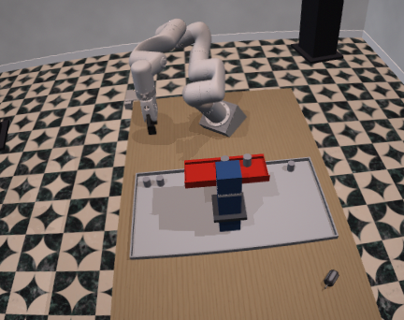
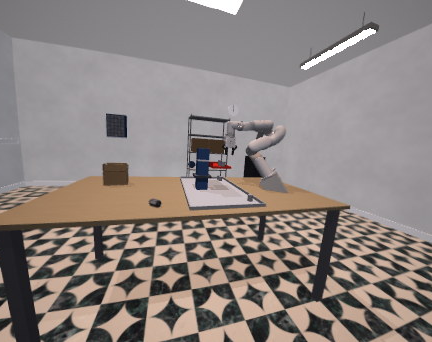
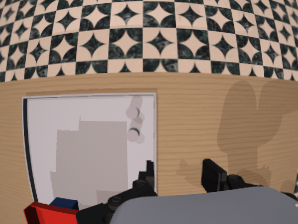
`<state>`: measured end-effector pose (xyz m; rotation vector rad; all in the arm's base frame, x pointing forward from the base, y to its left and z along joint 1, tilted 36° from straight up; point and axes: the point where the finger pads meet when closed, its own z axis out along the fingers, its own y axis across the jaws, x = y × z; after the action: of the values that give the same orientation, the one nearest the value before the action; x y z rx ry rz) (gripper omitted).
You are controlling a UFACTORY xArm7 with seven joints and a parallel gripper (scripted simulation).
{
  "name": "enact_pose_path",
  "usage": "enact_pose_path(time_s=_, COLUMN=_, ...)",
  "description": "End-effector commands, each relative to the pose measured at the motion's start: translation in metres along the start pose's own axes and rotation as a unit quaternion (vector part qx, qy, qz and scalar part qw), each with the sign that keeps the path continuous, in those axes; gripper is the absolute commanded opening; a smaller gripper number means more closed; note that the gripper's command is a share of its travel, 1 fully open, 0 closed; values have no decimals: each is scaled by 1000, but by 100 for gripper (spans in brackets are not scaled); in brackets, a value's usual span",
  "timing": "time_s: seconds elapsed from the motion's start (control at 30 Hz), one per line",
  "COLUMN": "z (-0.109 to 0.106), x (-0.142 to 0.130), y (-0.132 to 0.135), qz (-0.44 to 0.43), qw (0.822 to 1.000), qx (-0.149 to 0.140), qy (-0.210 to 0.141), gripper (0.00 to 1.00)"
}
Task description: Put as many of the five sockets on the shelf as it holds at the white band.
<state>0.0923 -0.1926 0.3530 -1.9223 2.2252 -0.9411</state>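
two sockets (image 1: 235, 160) on red shelf (image 1: 201, 173)

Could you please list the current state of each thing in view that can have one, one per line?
Gripper: partly open, holding nothing, above the table's far left edge.
Red shelf: up on the blue post, carrying two sockets.
Pair of sockets: upright in the tray, left end.
Single socket: upright in the tray, right corner.
Stray socket: tipped over on the table, outside the tray.
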Motion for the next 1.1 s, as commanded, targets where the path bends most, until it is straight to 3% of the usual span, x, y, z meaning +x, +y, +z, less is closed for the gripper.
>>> enact_pose_path(time_s=0.0, z=-1, x=1, y=0, qz=0, qw=1000, qx=1, qy=1, gripper=61)
enact_pose_path(time_s=0.23, z=11, x=1, y=-6, qz=-1, qw=1000, qx=3, qy=1, gripper=61)
enact_pose_path(time_s=0.67, z=107, x=2, y=-53, qz=-1, qw=1000, qx=3, qy=1, gripper=61)
enact_pose_path(time_s=1.07, z=145, x=3, y=-72, qz=-1, qw=1000, qx=3, qy=1, gripper=61)
